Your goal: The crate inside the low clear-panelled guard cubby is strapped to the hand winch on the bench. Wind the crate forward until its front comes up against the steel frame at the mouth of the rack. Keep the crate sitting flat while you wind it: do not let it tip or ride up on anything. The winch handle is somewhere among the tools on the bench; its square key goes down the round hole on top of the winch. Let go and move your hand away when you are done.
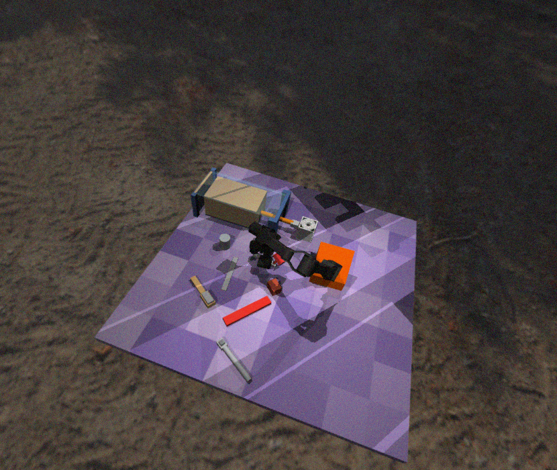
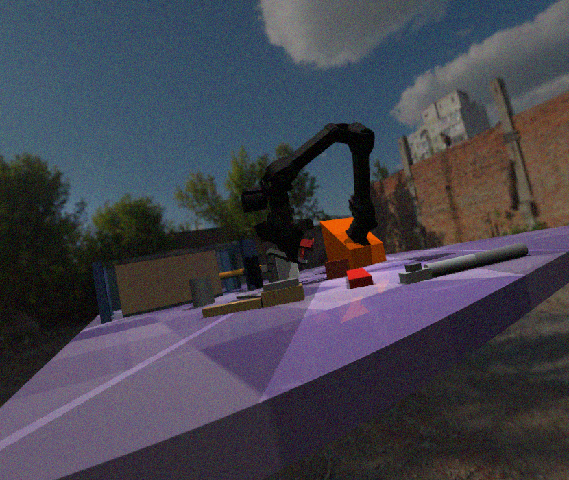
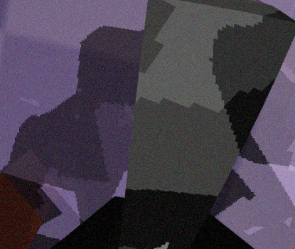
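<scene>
our claw (image 1: 265, 262) (image 2: 293, 254) (image 3: 155, 210) grips what we judge the handle (image 1: 278, 258) (image 2: 306, 243) (image 3: 180, 142), apart from the winch (image 1: 308, 223) (image 2: 286, 271), so keying in, winding the crate (image 1: 236, 195) (image 2: 168, 281) and letting go remain.

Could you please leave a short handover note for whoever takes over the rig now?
Gripper: shut on a grey piece, possibly the winch handle; cannot confirm.
Crate: flat in the cubby, short of the mouth frame.
Winch: no handle in its top hole.
Left: seat key, wind crate to frame, release, withdraw.
</scene>
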You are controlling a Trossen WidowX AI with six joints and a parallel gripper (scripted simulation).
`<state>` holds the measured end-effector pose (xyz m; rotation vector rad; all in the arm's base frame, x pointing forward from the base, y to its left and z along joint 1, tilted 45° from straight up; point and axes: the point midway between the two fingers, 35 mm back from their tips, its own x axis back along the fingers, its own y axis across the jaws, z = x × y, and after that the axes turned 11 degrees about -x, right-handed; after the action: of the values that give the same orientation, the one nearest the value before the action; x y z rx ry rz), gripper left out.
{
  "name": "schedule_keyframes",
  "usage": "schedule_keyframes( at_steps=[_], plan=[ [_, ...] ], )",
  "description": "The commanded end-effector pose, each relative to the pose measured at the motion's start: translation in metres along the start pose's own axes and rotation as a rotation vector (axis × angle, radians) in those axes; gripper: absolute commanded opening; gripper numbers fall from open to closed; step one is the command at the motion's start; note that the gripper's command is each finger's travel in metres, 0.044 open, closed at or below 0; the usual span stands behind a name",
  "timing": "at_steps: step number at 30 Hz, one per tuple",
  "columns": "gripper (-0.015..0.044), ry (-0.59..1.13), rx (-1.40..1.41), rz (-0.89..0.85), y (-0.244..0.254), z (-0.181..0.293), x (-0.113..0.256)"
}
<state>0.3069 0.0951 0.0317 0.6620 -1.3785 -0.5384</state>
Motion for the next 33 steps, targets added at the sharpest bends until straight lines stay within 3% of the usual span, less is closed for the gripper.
schedule_keyframes(
  at_steps=[1, 9, 33],
  plan=[
    [0.0, -0.062, 0.01, 0.001, 0.001, 0.0, 0.066],
    [0.0, -0.065, 0.012, 0.005, -0.003, 0.0, 0.071],
    [0.0, -0.043, 0.088, 0.127, -0.186, 0.029, 0.116]
  ],
)
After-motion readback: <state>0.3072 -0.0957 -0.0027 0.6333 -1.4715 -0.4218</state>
